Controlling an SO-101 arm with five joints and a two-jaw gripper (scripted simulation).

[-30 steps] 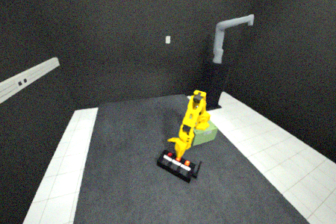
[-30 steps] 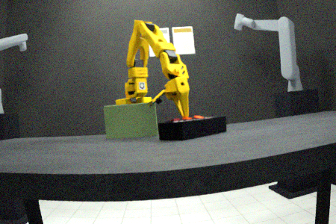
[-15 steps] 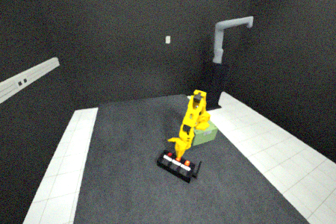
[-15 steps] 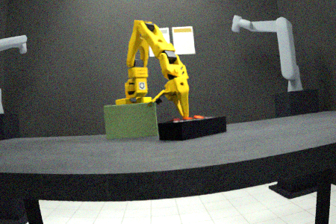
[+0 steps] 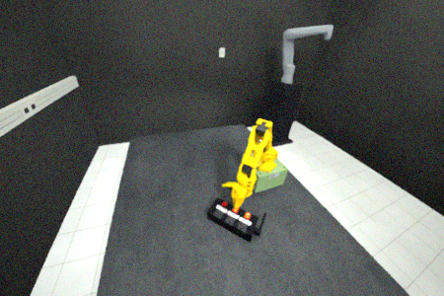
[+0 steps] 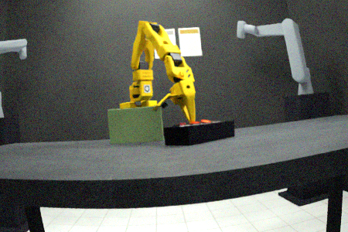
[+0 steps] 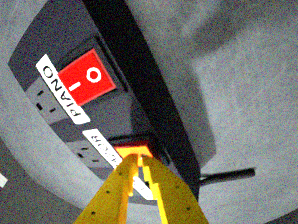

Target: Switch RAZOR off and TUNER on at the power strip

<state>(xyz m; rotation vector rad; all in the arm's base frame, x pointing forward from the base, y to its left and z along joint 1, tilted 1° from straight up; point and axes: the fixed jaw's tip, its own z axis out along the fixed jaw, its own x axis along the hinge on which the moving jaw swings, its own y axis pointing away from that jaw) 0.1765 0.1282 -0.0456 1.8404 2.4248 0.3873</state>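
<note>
A black power strip (image 5: 232, 219) (image 6: 201, 131) (image 7: 143, 79) lies face up on the dark table, with red rocker switches and white labels along one side. In the wrist view one red switch (image 7: 87, 76) shows fully beside a label (image 7: 61, 90) whose text I cannot read. A second red switch (image 7: 132, 151) glows orange under my fingertips, next to another label (image 7: 101, 147). My yellow gripper (image 5: 236, 205) (image 6: 191, 120) (image 7: 139, 159) is shut and empty, its tip pressing down on that middle switch. In the top view, red switches (image 5: 224, 204) (image 5: 248, 215) show either side of the tip.
A green block (image 5: 270, 178) (image 6: 135, 125) carries the arm's base right behind the strip. The strip's cable stub (image 5: 261, 221) (image 7: 226, 176) sticks out at one end. Grey robot arms (image 5: 296, 46) (image 6: 290, 48) stand off the table in the background.
</note>
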